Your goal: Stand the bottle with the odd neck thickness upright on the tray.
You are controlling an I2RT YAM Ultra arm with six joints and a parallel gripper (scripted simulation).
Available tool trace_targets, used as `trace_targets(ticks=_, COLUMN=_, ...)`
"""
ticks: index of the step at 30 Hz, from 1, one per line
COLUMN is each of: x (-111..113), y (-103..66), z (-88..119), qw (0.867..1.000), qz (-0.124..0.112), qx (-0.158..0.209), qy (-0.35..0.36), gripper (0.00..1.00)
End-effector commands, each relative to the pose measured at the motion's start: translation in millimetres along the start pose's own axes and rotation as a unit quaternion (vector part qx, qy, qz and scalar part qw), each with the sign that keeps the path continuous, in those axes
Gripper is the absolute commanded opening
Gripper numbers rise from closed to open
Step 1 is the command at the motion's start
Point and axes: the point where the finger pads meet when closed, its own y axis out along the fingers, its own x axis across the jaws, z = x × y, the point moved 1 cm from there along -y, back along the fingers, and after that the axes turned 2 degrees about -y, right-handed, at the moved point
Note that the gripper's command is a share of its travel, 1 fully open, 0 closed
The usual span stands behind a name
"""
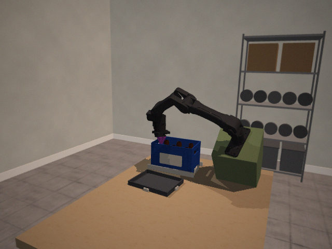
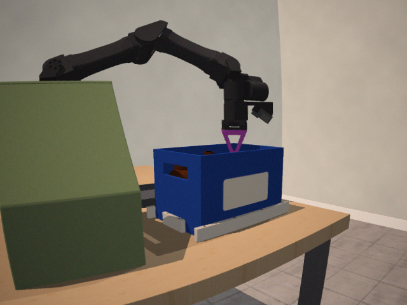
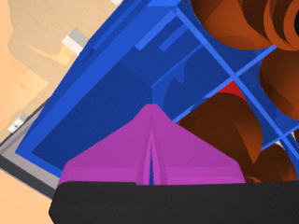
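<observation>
Empty compartment in blue crate [image 1: 193,161] [image 2: 177,200] [image 3: 70,112] gave room straight down, next to crate's wall. Brown bottles [image 1: 179,143] [image 2: 208,152] [image 3: 224,126] + dividers [image 3: 207,44] blocked sideways moves. Air over tray [image 1: 155,182] [image 3: 33,170] was free, but crate wall stood btwn.

matt blue plastic crate [image 1: 192,157] [image 2: 177,200] [image 3: 107,51], smooth wood tabletop [image 1: 150,217] [image 2: 229,262] [image 3: 28,84], brown glossy-looking bottles [image 1: 179,143] [image 2: 208,152] [image 3: 220,123]

No readable text, numbers, brands or signs in my views. Large pale rectangular label on the long side wall of the blue box-shaped crate [image 1: 191,163] [image 2: 177,203] [image 3: 79,98]: I see no lettering on it, from either the top or the exterior view.
</observation>
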Motion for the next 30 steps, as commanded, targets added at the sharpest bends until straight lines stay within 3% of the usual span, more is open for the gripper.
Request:
trace_targets(ticks=1, x=-2.8, y=-8.3, z=-7.1, qw=1.0, qz=-0.007, qx=-0.011, qy=0.007, gripper=0.0)
trace_targets(ticks=6, x=-2.8, y=-8.3, z=-7.1, qw=1.0, qz=-0.007, qx=-0.011, qy=0.007, gripper=0.0)
trace_targets(ticks=7, x=-2.8, y=-8.3, z=-7.1, qw=1.0, qz=-0.007, qx=-0.011, qy=0.007, gripper=0.61)
trace_targets(ticks=30, x=-2.8, y=-8.3, z=-7.1, qw=1.0, qz=-0.007, qx=-0.011, qy=0.007, gripper=0.61)
